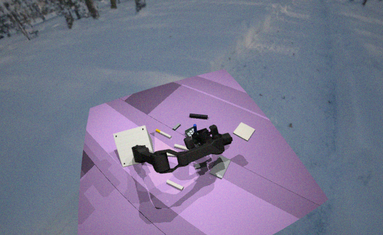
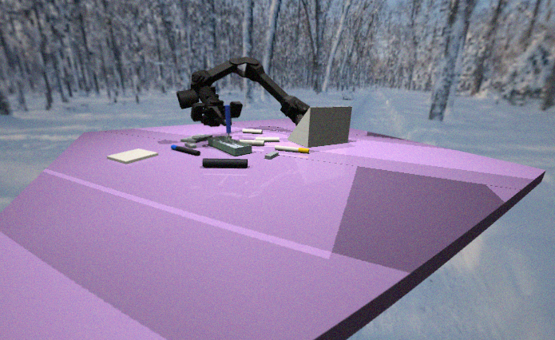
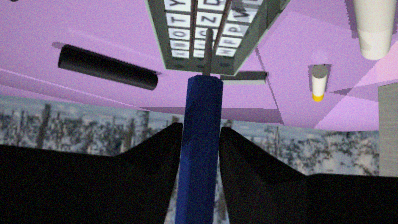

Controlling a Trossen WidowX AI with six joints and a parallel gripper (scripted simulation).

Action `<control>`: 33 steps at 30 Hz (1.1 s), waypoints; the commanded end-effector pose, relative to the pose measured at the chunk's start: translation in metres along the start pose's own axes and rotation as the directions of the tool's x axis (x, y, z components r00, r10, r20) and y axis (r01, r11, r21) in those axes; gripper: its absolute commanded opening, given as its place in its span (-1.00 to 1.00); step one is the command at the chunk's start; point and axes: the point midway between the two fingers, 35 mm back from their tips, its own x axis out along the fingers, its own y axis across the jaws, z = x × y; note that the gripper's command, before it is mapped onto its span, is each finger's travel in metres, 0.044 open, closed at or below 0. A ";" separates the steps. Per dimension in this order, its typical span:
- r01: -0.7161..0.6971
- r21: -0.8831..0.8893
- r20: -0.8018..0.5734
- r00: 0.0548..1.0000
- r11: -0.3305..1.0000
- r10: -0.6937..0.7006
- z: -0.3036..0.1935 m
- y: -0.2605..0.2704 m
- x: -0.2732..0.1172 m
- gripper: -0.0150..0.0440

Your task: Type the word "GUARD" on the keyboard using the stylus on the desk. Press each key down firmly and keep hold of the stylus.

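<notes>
Wrist view: a blue stylus (image 3: 200,150) is seen clamped between the two dark fingers of the gripper (image 3: 200,145), which is closed narrowly on its barrel. The thin grey tip of the stylus points at a keyboard (image 3: 212,30) with white keys in a grey frame; the tip lies over the near rows of keys, though whether it touches a key cannot be told. Letters on the keys are mostly too blurred to read.

A black cylinder (image 3: 105,66) is seen lying on the purple counter (image 3: 100,25) to one side of the keyboard. On the other side, a white marker with a yellow end (image 3: 318,82) and a thicker white cylinder (image 3: 374,25) are visible.

From the exterior view, the stylus (image 2: 227,118) is held upright, with the gripper (image 2: 224,112) above the keyboard (image 2: 230,146). The black arm (image 2: 271,88) is arched from a grey wedge-shaped base (image 2: 323,125). A pale flat pad (image 2: 132,155), a dark pen with a blue end (image 2: 184,149) and the black cylinder (image 2: 224,163) are spread near the keyboard. Snowy forest is shown behind the counter.
</notes>
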 end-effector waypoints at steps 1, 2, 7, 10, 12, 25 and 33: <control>0.003 -0.005 0.003 1.000 1.000 -0.003 0.001 0.000 0.001 -0.22; 0.003 -0.005 0.003 1.000 1.000 -0.003 0.001 0.000 0.001 -0.22; 0.003 -0.005 0.003 1.000 1.000 -0.003 0.001 0.000 0.001 -0.22; 0.003 -0.005 0.003 1.000 1.000 -0.002 0.001 0.000 0.001 -0.22; 0.003 -0.005 0.003 1.000 1.000 -0.002 0.002 0.000 0.001 -0.22; 0.002 -0.005 0.003 1.000 1.000 -0.002 0.005 0.000 0.001 -0.22; 0.002 -0.005 0.003 1.000 1.000 -0.002 0.005 0.002 0.000 -0.22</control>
